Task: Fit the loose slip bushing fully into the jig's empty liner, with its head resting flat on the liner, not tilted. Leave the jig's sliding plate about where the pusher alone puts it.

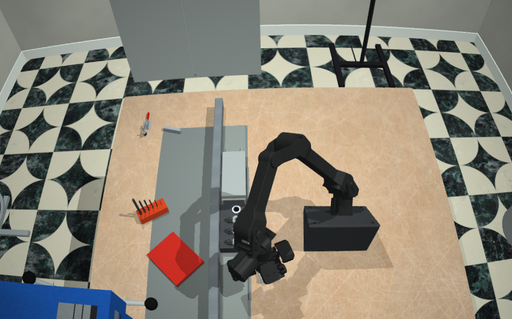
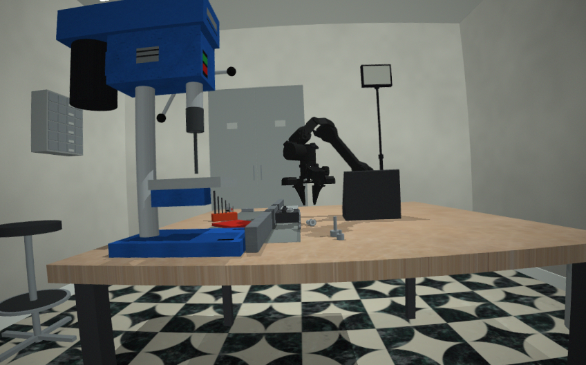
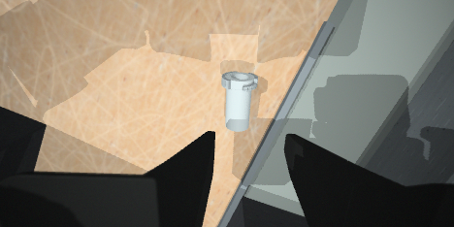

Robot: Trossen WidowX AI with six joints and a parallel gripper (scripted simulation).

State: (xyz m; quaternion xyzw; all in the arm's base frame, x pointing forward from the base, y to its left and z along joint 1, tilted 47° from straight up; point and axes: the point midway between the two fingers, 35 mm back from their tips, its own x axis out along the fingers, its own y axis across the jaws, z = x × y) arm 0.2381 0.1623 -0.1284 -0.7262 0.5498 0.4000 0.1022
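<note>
The loose slip bushing (image 3: 238,99) is a pale cylinder with a flanged head, lying on its side on the wooden table beside the grey base plate's edge; it also shows in the exterior view (image 2: 311,222). My gripper (image 3: 249,141) (image 2: 309,199) hovers above it, fingers apart and empty, well clear of the table. From above, the gripper (image 1: 264,273) hides the bushing. The dark jig block (image 1: 230,225) has a row of liners; the empty liner (image 1: 235,209) shows as a white ring at its far end. The light sliding plate (image 1: 233,172) lies beyond it.
A tall grey fence (image 1: 215,190) runs along the jig. A red square (image 1: 176,258), an orange drill index (image 1: 153,209), a toggle clamp (image 1: 146,123) and a small grey bar (image 1: 171,129) lie to its left. The arm's base box (image 1: 340,228) stands right. A bolt (image 2: 335,229) and the blue drill press (image 2: 150,59) stand near the table's front.
</note>
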